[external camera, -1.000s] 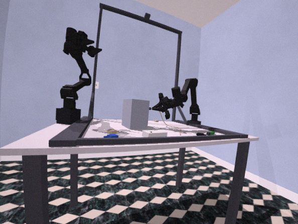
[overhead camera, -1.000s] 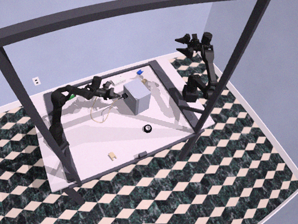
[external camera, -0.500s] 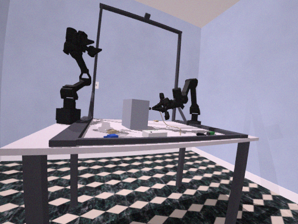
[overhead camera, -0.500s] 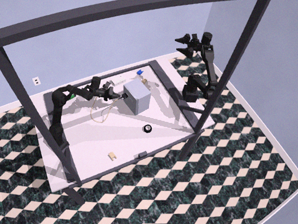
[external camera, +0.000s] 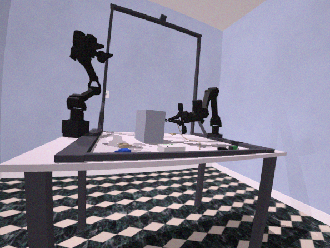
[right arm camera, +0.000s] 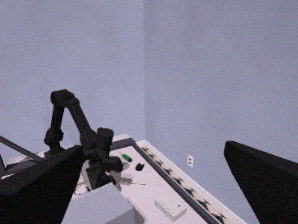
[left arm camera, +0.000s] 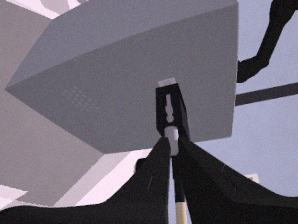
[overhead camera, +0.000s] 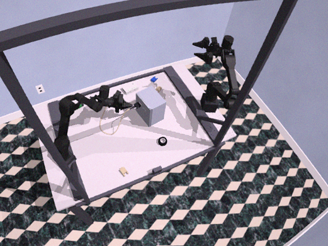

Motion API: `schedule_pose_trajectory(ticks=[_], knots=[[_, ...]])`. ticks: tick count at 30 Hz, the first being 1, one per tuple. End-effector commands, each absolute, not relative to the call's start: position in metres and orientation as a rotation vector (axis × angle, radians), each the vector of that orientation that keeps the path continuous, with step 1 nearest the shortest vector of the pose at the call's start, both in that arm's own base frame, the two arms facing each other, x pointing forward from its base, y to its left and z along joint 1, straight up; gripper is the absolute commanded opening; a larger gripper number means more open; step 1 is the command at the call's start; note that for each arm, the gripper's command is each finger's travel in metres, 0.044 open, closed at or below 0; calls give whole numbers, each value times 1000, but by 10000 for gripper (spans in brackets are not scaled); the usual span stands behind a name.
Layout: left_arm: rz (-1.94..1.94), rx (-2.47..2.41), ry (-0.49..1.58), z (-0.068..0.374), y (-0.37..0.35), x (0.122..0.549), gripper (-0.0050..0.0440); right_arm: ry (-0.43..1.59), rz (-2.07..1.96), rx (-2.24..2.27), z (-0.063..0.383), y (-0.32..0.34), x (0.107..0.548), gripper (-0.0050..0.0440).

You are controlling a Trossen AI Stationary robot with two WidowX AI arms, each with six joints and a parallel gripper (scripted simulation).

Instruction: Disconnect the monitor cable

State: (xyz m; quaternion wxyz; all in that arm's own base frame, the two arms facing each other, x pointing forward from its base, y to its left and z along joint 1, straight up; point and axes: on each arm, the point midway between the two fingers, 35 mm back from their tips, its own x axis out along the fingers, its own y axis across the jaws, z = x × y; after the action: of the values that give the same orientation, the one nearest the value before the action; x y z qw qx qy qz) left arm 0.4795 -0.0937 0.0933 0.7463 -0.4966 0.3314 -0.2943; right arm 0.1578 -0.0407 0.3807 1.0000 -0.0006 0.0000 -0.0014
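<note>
Plug (overhead camera: 137,105) (external camera: 166,120) (left arm camera: 161,107) sits at the box (overhead camera: 151,98) (external camera: 150,126) (left arm camera: 135,90) (right arm camera: 102,205); left pincer (overhead camera: 131,106) (external camera: 169,120) (left arm camera: 173,145), nearly closed, grips a thumbscrew (left arm camera: 171,134) — likely unscrewing next, gently, plug straight. Right pincer (overhead camera: 194,49) (external camera: 108,50) (right arm camera: 155,146) gapes wide, holding nothing above the box.

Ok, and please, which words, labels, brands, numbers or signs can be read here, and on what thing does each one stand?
None can be read.
The grey box: no lettering seen.
The white box: tiny marks, too small to read.
</note>
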Motion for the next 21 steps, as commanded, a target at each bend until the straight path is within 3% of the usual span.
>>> schedule_pose_trajectory(ticks=[1, 21], knots=[[-668, -1132, 701, 102, -93, 482, 0, -1, 0, -5, 383, -39, 158, 440], [-707, -1292, 704, 99, -92, 483, 0, -1, 0, -5, 383, -39, 158, 440]])
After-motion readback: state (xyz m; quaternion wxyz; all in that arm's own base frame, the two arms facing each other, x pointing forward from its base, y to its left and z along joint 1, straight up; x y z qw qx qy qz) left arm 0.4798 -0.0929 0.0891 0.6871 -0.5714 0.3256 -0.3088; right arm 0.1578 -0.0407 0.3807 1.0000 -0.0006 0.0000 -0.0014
